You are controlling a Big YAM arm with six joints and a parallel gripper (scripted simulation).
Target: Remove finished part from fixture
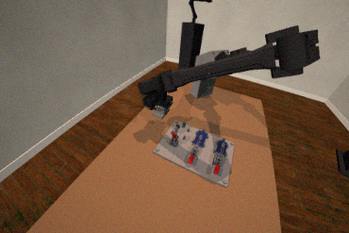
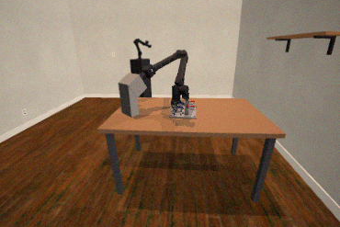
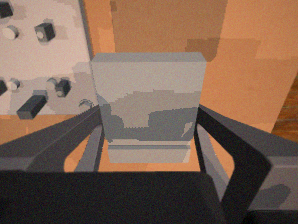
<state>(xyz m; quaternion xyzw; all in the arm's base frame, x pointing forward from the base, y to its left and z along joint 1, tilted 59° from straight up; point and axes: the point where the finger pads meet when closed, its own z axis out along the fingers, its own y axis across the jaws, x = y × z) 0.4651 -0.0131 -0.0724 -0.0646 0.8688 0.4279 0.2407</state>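
Observation:
My gripper (image 1: 163, 106) (image 3: 149, 111) is shut on the finished part (image 1: 160, 111) (image 3: 149, 80), a grey block whose slot shows as a dark line near its lower edge in the wrist view. The part hangs above the table, off the fixture plate (image 1: 165, 152) (image 2: 184, 117) (image 3: 30, 60), past its left edge in the top view. One blue blank (image 1: 200, 138) sits in the middle station and the other blue blank (image 1: 219, 147) in the right station, both at their clamps. The left station holds no part. In the exterior view the held part is too small to tell apart.
A red-tipped clamp (image 1: 174, 136) stands up at the left station, near small dark locator blocks (image 3: 45, 32). Other red clamp handles (image 1: 191, 158) (image 1: 217, 169) lie at the blanks. A grey angled pedestal (image 1: 204, 87) (image 2: 130, 100) stands on the table (image 1: 108, 188) (image 2: 230, 120) near the arm.

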